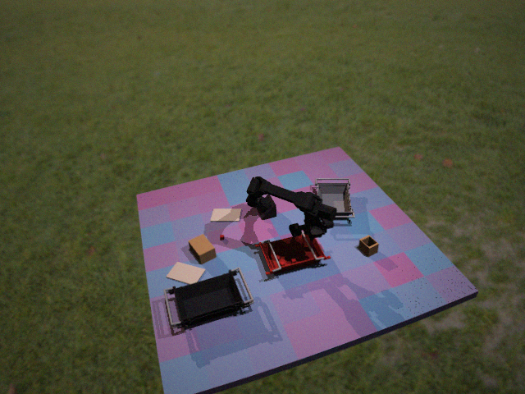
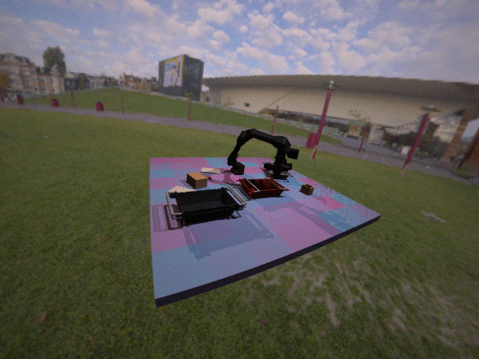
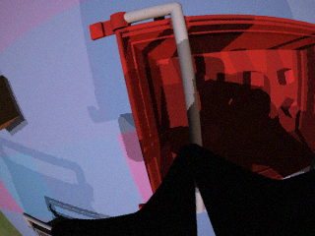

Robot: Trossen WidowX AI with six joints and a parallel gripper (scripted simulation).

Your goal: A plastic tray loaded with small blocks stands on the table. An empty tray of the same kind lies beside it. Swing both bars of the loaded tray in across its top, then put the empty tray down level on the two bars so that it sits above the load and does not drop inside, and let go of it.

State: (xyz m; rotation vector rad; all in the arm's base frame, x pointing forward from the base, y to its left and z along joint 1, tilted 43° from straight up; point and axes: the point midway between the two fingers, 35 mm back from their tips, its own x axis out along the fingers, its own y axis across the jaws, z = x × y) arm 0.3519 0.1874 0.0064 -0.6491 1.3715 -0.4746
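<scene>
The red tray [image 1: 296,264] [image 3: 132,93] holds several small red blocks. Its left bar [image 1: 274,257] and right bar [image 1: 308,247] [image 3: 188,88] both lie inward across its top. My gripper [image 1: 303,232] [image 3: 188,151] is shut with nothing seen between its fingertips. The fingertips meet over the right bar and hide part of it; whether they touch it I cannot tell. The black tray [image 1: 212,317] [image 2: 209,215] stands level at the front left and looks empty, its left bar [image 1: 168,309] and right bar [image 1: 246,285] swung out over its ends.
A grey tray [image 1: 332,201] stands at the back right, beyond my arm. An open brown box [image 1: 368,249] [image 2: 307,191] is right of the red tray. A brown block [image 1: 202,248] [image 2: 197,179], two pale flat pads [image 1: 225,214] [image 1: 185,272] and a small red cube [image 1: 221,236] lie to the left.
</scene>
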